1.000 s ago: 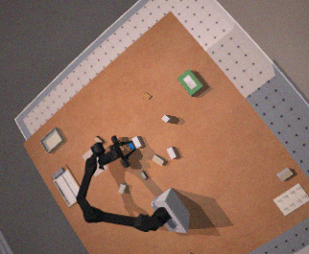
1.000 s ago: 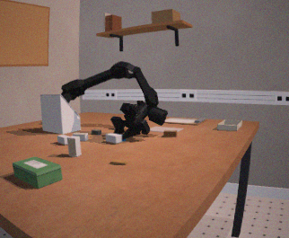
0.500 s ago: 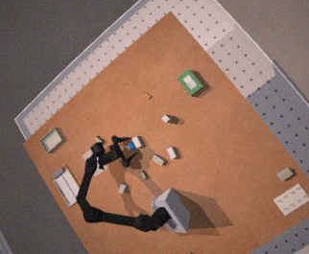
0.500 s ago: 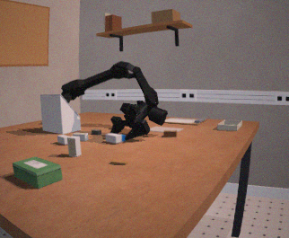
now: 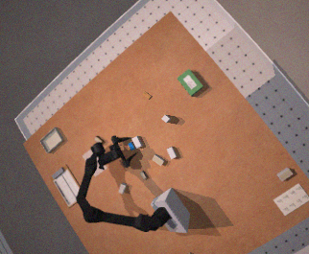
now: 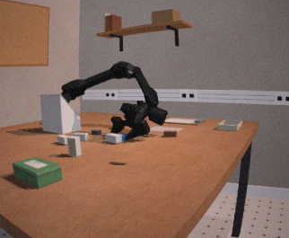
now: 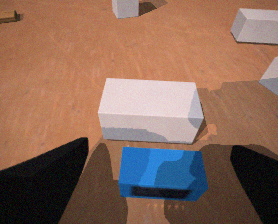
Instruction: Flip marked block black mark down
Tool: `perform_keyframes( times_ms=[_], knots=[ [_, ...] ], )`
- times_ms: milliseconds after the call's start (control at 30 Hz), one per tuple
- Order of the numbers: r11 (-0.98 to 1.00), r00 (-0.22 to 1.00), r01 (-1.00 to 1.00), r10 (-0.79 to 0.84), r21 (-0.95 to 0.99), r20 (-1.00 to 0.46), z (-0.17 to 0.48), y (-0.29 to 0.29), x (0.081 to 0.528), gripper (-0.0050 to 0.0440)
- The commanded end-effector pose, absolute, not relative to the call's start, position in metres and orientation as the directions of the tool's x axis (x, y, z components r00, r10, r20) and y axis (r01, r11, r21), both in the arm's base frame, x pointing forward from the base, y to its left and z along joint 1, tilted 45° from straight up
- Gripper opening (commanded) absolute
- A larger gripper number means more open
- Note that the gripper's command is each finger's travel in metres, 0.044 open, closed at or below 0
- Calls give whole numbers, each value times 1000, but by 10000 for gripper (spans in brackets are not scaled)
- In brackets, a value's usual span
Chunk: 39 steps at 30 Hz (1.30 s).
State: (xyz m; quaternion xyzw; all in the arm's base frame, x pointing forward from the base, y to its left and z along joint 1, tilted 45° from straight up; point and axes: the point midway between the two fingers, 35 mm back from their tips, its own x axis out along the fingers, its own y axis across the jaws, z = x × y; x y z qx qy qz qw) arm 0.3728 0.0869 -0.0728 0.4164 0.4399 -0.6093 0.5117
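Now the black gripper (image 7: pixel 150 170) spreads wide, empty; lift straight clear without nudging the small blue block (image 7: pixel 164 172).

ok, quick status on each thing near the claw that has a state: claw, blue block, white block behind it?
black claw: open wide, holding nothing, fingers either side of the blue block.
small blue block: resting on the table, free of both fingers, black mark on the side facing the wrist camera, not facing down.
white rectangular block: lying flat just behind the blue one.
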Motion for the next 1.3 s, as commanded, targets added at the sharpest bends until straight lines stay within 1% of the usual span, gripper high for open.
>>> perform_keyframes(
  times_ms=[0,333,967,1267],
  knots=[
    [-94,-118,991,-251,-97,-961,-70,89,376,440],
    [-90,-104,992,-251,-84,-962,-62,79,377,440],
    [-91,-105,992,-257,-84,-961,-50,6,371,440],
    [-91,-105,992,-255,-85,-961,-49,1,371,440]
  ],
)
